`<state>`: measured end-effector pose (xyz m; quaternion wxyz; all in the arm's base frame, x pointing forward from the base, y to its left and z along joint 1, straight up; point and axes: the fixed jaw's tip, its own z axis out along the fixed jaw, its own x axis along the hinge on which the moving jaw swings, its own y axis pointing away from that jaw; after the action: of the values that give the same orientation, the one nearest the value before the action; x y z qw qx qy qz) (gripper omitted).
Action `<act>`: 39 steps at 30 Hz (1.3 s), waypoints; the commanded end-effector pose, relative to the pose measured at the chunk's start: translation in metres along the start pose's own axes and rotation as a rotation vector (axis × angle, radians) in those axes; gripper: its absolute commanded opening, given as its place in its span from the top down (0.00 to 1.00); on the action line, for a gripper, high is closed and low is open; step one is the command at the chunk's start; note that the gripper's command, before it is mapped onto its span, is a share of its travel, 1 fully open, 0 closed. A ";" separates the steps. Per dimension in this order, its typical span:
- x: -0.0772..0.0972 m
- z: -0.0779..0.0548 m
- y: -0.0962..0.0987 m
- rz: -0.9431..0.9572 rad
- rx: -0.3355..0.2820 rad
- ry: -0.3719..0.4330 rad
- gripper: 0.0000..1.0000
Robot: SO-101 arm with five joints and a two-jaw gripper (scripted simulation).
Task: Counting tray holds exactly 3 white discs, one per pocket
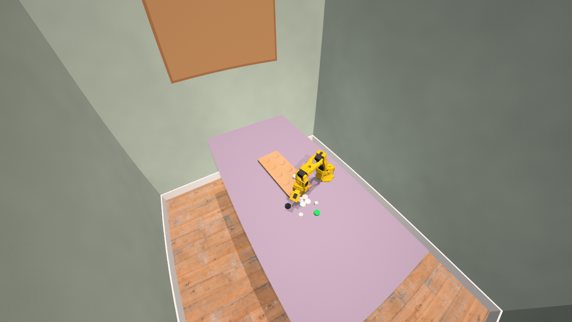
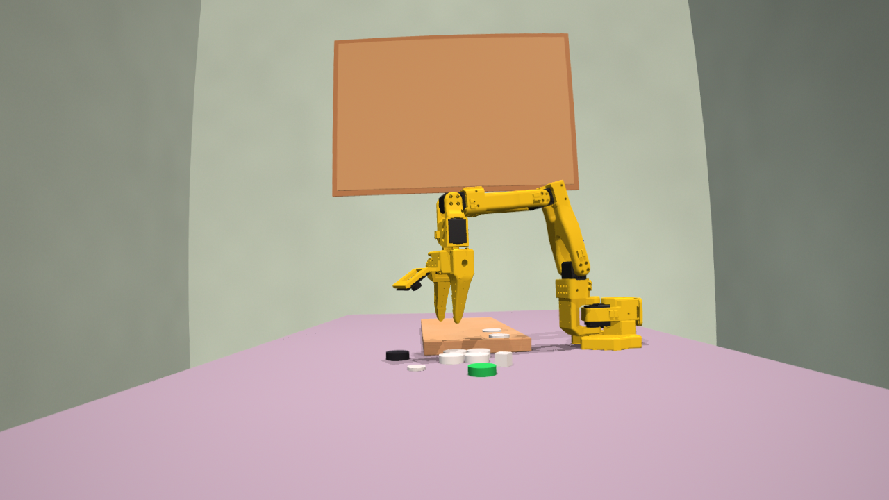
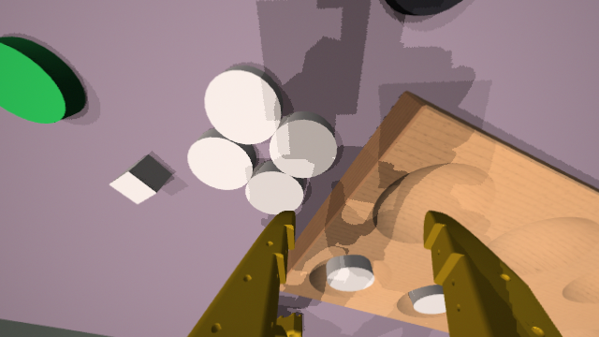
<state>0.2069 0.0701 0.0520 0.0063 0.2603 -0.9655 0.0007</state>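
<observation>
The wooden counting tray [image 1: 287, 192] [image 2: 521, 344] [image 3: 468, 140] holds two white discs; one [image 2: 498, 335] [image 3: 350, 279] sits in the near corner pocket, the other [image 2: 492, 330] [image 3: 429, 303] in the pocket beside it. The latter is partly hidden by a jaw in the wrist view. Several loose white discs lie clustered on the table off the tray's near end, among them a large one [image 3: 242, 107], a shaded one [image 3: 303, 149] and one [image 3: 274, 193] nearest the left jaw. My gripper [image 2: 449, 321] [image 3: 359, 212] is open and empty, above the tray's near end.
A white cube [image 1: 316, 203] [image 2: 503, 359] [image 3: 133, 188] lies beside the cluster. A green disc [image 1: 316, 212] [image 2: 481, 370] [image 3: 28, 89], a black disc [image 1: 288, 205] [image 2: 397, 355] [image 3: 426, 6] and a small thin white disc [image 1: 300, 214] [image 2: 416, 368] lie around it.
</observation>
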 end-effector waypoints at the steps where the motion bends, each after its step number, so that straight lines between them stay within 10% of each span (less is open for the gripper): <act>1: -0.011 -0.011 0.010 -0.072 0.014 -0.066 0.73; 39: -0.023 -0.007 0.042 -0.261 0.013 -0.067 0.73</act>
<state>0.1992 0.1131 0.0451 0.0083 0.3793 -0.9252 0.0014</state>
